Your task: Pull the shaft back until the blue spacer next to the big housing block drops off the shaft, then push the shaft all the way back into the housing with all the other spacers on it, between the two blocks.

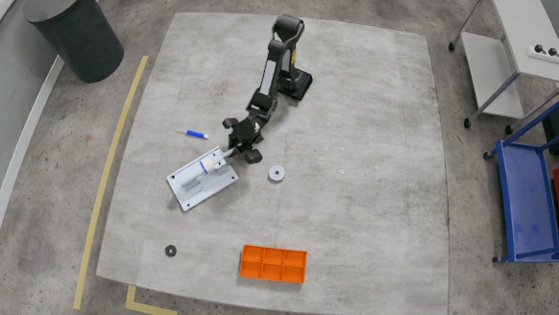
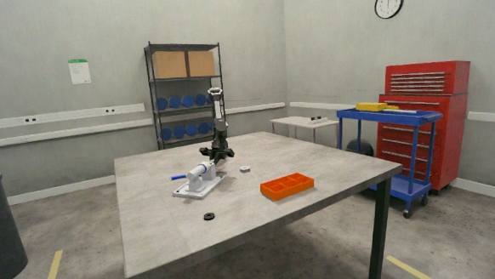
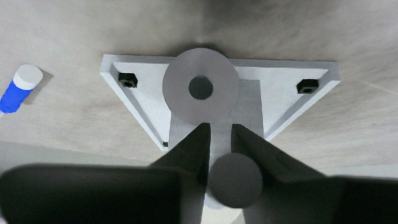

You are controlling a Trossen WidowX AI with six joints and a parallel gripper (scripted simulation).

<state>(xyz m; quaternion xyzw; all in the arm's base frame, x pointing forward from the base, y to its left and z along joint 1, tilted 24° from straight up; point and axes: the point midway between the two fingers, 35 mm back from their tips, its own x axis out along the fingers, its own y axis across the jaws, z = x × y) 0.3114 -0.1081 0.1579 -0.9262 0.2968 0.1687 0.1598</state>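
A grey base plate (image 1: 202, 180) lies left of the table's middle and carries the housing blocks and the shaft. The shaft (image 1: 213, 160) runs across it with a white spacer and a blue spacer (image 1: 204, 167) on it. The assembly also shows in the exterior view (image 2: 199, 179). My gripper (image 1: 233, 150) is at the shaft's right-hand end and is shut on the shaft. In the wrist view the fingers close on the shaft, whose dark round end (image 3: 235, 180) faces the camera. Beyond it stands a round grey face with a centre hole (image 3: 201, 86) over the plate.
A blue and white pen (image 1: 197, 133) lies just beyond the plate. A white disc (image 1: 277, 173) lies to the right of the gripper. A black ring (image 1: 168, 248) and an orange tray (image 1: 273, 262) sit near the front edge. Small washers (image 1: 341, 171) lie further right.
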